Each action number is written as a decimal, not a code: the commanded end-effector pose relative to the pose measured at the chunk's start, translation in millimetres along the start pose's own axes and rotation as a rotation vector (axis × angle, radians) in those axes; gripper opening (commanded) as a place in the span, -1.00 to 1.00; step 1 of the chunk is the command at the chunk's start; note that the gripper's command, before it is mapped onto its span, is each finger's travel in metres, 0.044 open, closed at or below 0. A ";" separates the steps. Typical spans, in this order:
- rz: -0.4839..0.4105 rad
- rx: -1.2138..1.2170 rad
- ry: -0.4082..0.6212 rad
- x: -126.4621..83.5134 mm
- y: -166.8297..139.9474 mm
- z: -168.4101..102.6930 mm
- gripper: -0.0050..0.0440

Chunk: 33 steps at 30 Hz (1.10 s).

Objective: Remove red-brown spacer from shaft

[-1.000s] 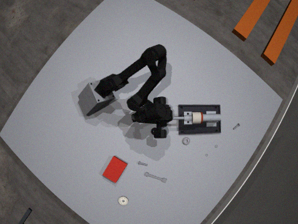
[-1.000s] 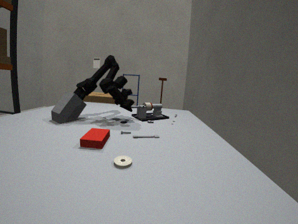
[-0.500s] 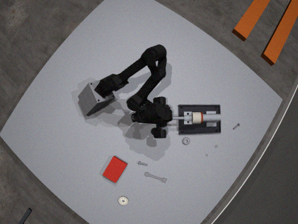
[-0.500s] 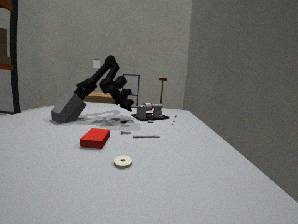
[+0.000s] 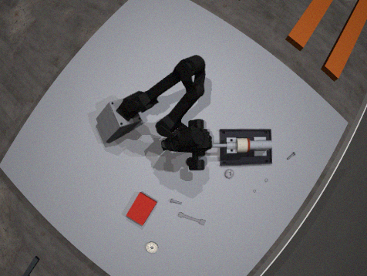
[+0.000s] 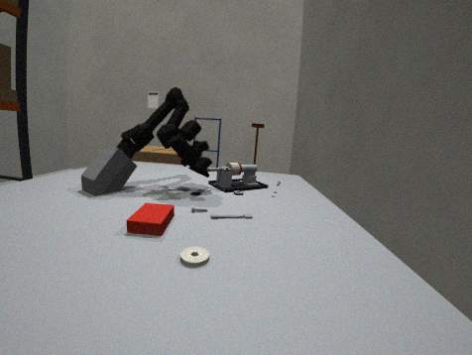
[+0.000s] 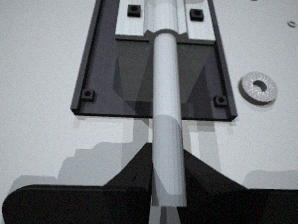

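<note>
Tool (image 7: 167, 197) clamped on free end of steel shaft (image 7: 165, 100) at bottom centre of wrist view; shaft runs up frame through small support block (image 5: 231, 146) on black base plate (image 5: 227, 159), right of centre in top view; cream spacer (image 5: 242, 145) and red-brown spacer (image 5: 249, 145) threaded on, latter against big housing block (image 5: 262, 144); shaft judged rigid, smooth, likely slippery; grip best kept near end, pull straight along axis; loose washer (image 7: 258, 88) on surface beside plate.

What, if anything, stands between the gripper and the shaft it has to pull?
Nothing visible. The gripper is already shut on the shaft at its free end, outside the small block; the red-brown spacer sits on the shaft beyond.
</note>
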<state>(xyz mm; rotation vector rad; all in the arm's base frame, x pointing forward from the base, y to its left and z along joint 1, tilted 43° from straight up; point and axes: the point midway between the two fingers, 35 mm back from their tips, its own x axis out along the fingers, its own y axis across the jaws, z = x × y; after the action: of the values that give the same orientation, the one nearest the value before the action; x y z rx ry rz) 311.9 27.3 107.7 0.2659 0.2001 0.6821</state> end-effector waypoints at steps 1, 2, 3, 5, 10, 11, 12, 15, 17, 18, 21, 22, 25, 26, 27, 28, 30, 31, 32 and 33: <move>-0.001 -0.006 -0.002 -2.3 -0.3 -0.2 -1.00; -0.001 -0.006 -0.002 -2.4 -0.3 -0.3 -1.00; -0.001 -0.006 -0.002 -2.5 -0.3 -0.3 -1.00; -0.001 -0.006 -0.002 -2.5 -0.3 -0.4 -1.00; -0.001 -0.006 -0.002 -2.8 -0.4 -0.7 -1.00; -0.001 -0.006 -0.002 -2.8 -0.3 -0.7 -1.00; -0.001 -0.006 -0.002 -2.9 -0.3 -0.8 -1.00; -0.001 -0.006 -0.002 -3.1 -0.3 -1.0 -1.00; -0.001 -0.006 -0.002 -3.2 -0.3 -1.0 -1.00; -0.001 -0.006 -0.002 -3.3 -0.3 -1.2 -1.00; -0.001 -0.006 -0.002 -3.5 -0.3 -1.4 -1.00; -0.001 -0.006 -0.002 -3.5 -0.3 -1.4 -1.00; -0.001 -0.006 -0.003 -3.6 -0.2 -1.3 -1.00; -0.001 -0.006 -0.002 -3.7 -0.3 -1.6 -1.00; -0.001 -0.006 -0.002 -3.7 -0.3 -1.7 -1.00; -0.001 -0.008 -0.004 -3.2 -0.4 -0.5 -1.00; -0.001 -0.013 -0.007 -2.3 -0.4 1.8 -1.00; -0.001 -0.016 -0.009 -1.8 -0.4 2.9 -1.00; -0.001 -0.016 -0.009 -1.8 -0.4 2.9 -1.00; -0.001 -0.016 -0.009 -1.8 -0.4 2.9 -1.00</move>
<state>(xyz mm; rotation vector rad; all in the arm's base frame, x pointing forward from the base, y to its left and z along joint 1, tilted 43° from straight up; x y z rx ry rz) 310.2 26.6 106.4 0.2663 0.2005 0.6818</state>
